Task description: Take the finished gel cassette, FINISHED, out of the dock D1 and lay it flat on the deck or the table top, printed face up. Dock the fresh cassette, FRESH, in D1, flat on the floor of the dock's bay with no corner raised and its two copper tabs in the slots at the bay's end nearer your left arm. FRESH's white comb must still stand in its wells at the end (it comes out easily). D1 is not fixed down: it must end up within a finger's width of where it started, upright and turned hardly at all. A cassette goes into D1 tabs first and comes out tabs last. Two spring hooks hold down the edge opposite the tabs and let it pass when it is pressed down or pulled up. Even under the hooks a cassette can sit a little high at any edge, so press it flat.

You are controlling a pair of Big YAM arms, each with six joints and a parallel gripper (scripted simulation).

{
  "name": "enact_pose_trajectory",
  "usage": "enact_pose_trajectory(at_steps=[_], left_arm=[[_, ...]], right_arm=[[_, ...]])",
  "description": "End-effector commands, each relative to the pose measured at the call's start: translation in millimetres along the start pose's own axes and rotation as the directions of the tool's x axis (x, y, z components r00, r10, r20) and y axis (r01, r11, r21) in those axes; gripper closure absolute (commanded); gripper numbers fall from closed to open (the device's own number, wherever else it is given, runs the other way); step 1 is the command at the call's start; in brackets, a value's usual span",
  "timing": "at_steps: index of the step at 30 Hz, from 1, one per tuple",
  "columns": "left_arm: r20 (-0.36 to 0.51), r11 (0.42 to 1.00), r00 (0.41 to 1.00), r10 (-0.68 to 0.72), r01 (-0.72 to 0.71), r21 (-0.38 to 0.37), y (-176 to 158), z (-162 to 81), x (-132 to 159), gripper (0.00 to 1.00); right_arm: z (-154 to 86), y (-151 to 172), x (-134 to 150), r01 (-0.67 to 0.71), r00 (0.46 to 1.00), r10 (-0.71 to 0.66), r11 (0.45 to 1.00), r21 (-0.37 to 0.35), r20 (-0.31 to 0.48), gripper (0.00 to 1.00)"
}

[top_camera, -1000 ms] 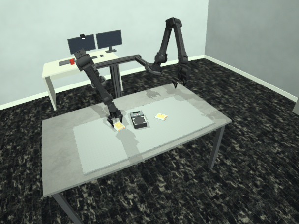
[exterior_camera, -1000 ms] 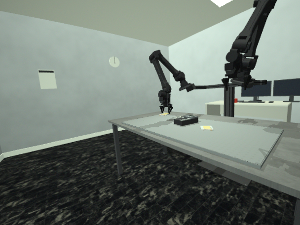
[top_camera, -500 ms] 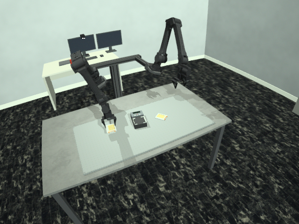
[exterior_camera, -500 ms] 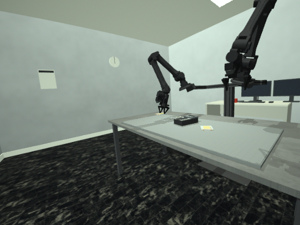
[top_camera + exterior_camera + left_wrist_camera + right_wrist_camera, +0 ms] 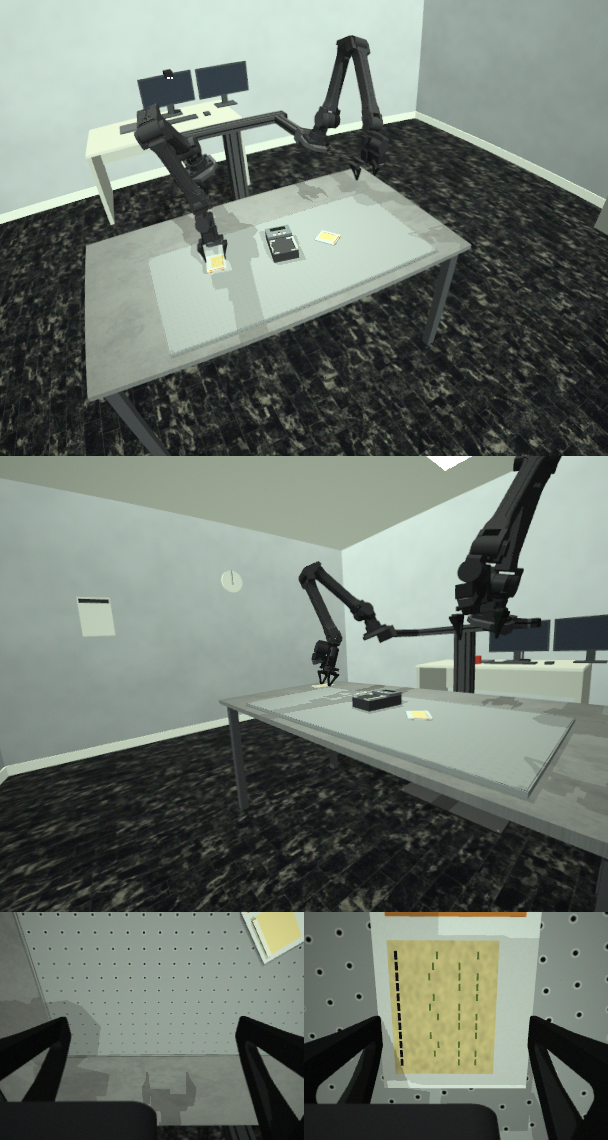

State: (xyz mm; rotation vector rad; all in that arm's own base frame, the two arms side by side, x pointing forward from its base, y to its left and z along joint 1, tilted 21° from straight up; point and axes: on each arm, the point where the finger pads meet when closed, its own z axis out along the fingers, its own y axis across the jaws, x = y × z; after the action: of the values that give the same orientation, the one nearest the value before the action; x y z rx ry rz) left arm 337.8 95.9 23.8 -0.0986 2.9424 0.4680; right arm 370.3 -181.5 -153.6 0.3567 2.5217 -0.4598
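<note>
My right gripper (image 5: 212, 253) (image 5: 329, 684) (image 5: 455, 1025) is shut on the finished cassette (image 5: 216, 262) (image 5: 318, 686) (image 5: 514, 1007), gripping its two side edges. The cassette is level, with its banded printed face up and copper at the edge away from the gripper. It is low over the deck; I cannot tell whether it touches. The dock D1 (image 5: 283, 245) (image 5: 377, 701) stands upright with its dark bay empty. The fresh cassette (image 5: 328, 237) (image 5: 419, 715) (image 5: 282, 932) lies flat beside it; a thin comb strip shows along one edge. My left gripper (image 5: 366, 172) (image 5: 478, 633) (image 5: 153, 1026) is open and empty, high above the table's back corner.
The perforated deck (image 5: 195, 310) (image 5: 475, 756) (image 5: 145, 987) lies on the grey table (image 5: 115, 300) (image 5: 575, 801). A metal frame post (image 5: 235, 165) (image 5: 464, 671) stands behind the table. A desk (image 5: 112, 137) with two monitors is further back.
</note>
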Motion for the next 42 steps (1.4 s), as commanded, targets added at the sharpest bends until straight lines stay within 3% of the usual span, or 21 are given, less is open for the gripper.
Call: enact_pose_trajectory(at_steps=[1,42], left_arm=[[0.022,1.000,1.000,0.001,-0.001,0.000,4,-8,-12,0.00],[0.022,1.000,1.000,0.001,-0.001,0.000,4,-8,-12,0.00]], right_arm=[[-6,-3,-3,0.005,1.000,-0.005,1.000,0.002,0.017,1.00],[13,-4,5,0.007,1.000,-0.007,1.000,0.018,0.021,1.00]])
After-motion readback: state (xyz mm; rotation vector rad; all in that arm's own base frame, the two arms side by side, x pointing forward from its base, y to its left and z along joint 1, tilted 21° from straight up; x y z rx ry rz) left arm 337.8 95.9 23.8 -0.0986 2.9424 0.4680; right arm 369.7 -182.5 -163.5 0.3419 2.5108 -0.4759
